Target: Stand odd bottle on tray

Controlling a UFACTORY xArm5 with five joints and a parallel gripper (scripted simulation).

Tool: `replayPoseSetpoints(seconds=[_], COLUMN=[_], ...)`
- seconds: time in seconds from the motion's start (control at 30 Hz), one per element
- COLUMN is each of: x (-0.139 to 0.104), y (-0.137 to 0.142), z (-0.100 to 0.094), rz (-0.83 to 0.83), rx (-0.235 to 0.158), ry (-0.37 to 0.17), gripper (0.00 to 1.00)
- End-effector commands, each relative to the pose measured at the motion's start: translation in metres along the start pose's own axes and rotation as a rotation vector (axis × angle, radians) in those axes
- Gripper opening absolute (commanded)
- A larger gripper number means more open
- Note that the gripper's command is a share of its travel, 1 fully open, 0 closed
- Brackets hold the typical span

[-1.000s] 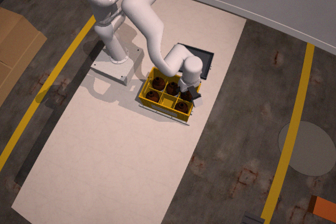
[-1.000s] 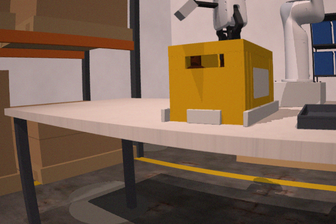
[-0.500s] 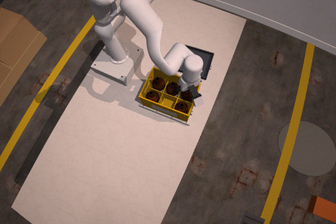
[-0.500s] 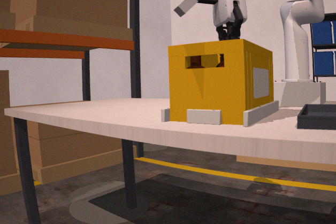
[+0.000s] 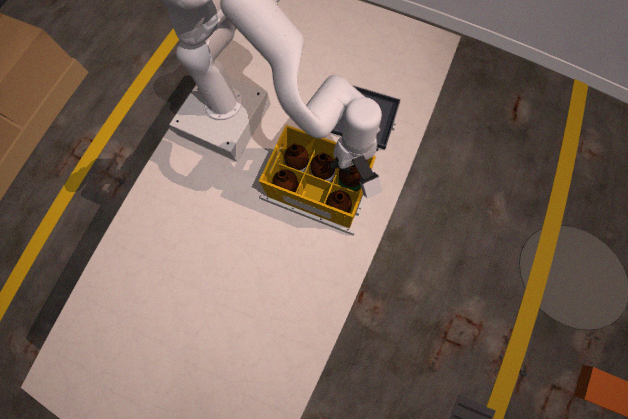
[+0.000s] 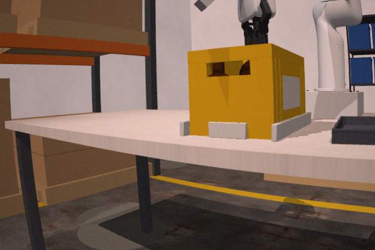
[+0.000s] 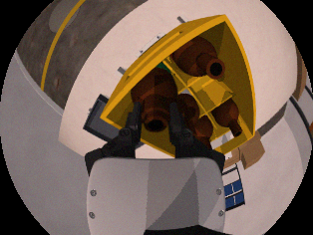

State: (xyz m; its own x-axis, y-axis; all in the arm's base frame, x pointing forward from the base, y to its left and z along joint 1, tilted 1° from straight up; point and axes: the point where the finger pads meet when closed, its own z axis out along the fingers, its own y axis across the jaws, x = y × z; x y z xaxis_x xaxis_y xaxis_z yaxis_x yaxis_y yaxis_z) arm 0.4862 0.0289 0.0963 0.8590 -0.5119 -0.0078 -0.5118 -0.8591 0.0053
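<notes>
A yellow crate (image 5: pixel 313 177) with six compartments stands on the table and holds several brown bottles. My gripper (image 7: pixel 155 111) is shut on the neck of the brown bottle (image 5: pixel 350 176) in the crate's corner compartment nearest the tray. This bottle is raised a little; its neck shows between the fingers just above the crate's rim (image 6: pixel 255 37). Other bottles stand in their compartments, such as two (image 5: pixel 296 155) (image 5: pixel 338 199) at opposite ends. One front middle compartment (image 5: pixel 313 191) is empty. The dark tray (image 5: pixel 383 114) lies behind the crate, partly hidden by my arm, and shows in the side view (image 6: pixel 354 129).
Grey stop blocks (image 6: pixel 227 129) sit against the crate's base. The arm's base (image 5: pixel 215 122) stands on the table beside the crate. Shelving with cardboard boxes (image 6: pixel 72 14) stands beyond the table's edge.
</notes>
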Motion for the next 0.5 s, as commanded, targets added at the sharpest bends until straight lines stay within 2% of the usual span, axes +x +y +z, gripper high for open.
replayPoseSetpoints(seconds=[0.0,0.47], x=[0.001,0.0007], y=[-0.0012,-0.0022], z=[-0.0057,-0.015], rz=[0.0,0.0], rx=[0.002,0.002], ry=[0.003,0.003], gripper=[0.0,0.0])
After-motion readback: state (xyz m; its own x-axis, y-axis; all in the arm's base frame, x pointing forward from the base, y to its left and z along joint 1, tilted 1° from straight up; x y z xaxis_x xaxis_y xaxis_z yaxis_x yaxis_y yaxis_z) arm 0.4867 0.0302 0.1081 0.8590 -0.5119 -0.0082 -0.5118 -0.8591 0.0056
